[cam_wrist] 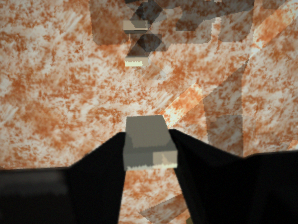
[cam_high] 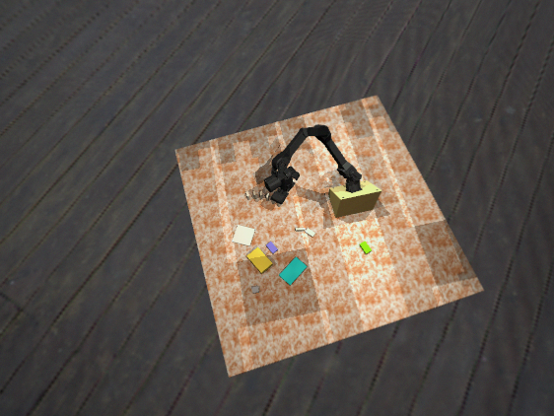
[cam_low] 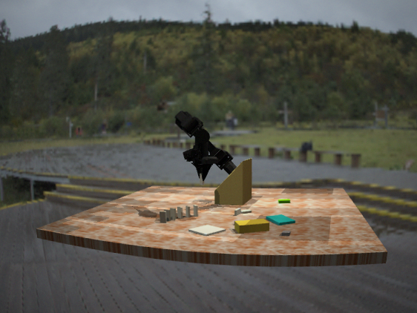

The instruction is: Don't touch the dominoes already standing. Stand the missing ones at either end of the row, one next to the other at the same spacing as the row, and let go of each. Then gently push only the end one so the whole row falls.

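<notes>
My gripper (cam_wrist: pixel 147 137) (cam_high: pixel 279 195) (cam_low: pixel 202 177) is shut on a pale grey domino (cam_wrist: pixel 148 142), held upright between the black fingers. In the exterior view it hangs well above the table. The row of several standing dominoes (cam_high: pixel 256 195) (cam_low: pixel 178 213) is on the orange table, to the left of the gripper in the top view. In the wrist view two of the row's dominoes (cam_wrist: pixel 135 26) show ahead at the top, in shadow. Two loose dominoes (cam_high: pixel 305 231) (cam_low: pixel 242 211) lie flat near the table's middle.
The arm's tan base block (cam_high: pixel 355 197) (cam_low: pixel 235 183) stands at the back right. Nearer the front lie a white tile (cam_high: pixel 243 235) (cam_low: pixel 206 230), a yellow block (cam_high: pixel 259 259) (cam_low: pixel 251 225), a teal slab (cam_high: pixel 293 270) (cam_low: pixel 280 219), a purple piece (cam_high: pixel 271 246), a green piece (cam_high: pixel 365 246) (cam_low: pixel 284 201).
</notes>
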Robot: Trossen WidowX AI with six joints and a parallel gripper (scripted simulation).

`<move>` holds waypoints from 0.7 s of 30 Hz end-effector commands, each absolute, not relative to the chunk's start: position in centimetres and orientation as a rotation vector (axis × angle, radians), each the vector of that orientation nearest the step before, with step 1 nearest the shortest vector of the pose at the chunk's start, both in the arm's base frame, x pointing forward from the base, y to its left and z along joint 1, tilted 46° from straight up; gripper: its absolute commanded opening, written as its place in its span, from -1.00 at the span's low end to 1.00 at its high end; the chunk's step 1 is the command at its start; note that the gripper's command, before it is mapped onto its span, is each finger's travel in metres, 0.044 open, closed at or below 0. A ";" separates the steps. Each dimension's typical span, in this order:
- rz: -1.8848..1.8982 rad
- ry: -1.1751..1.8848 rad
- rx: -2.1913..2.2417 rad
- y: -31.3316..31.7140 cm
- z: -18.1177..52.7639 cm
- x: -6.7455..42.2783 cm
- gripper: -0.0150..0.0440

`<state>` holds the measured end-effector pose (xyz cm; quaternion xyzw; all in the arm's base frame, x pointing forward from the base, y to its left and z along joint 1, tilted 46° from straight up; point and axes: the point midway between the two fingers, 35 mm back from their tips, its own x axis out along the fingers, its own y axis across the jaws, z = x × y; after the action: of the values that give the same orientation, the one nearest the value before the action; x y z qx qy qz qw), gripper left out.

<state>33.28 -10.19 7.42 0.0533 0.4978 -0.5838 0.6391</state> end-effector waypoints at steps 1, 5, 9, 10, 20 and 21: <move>-1.344 1.131 0.138 -10.4 6.7 33.5 -0.13; -1.341 1.132 0.141 -12.1 4.9 33.4 -0.13; -1.339 1.133 0.142 -13.8 3.0 33.2 -0.13; -1.339 1.132 0.142 -14.3 2.6 33.1 -0.13; -1.346 1.129 0.135 -18.6 -1.5 31.4 -0.13; -1.347 1.128 0.134 -19.0 -1.8 31.2 -0.13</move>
<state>32.39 -17.27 0.03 0.0662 0.4886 -0.5864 0.6427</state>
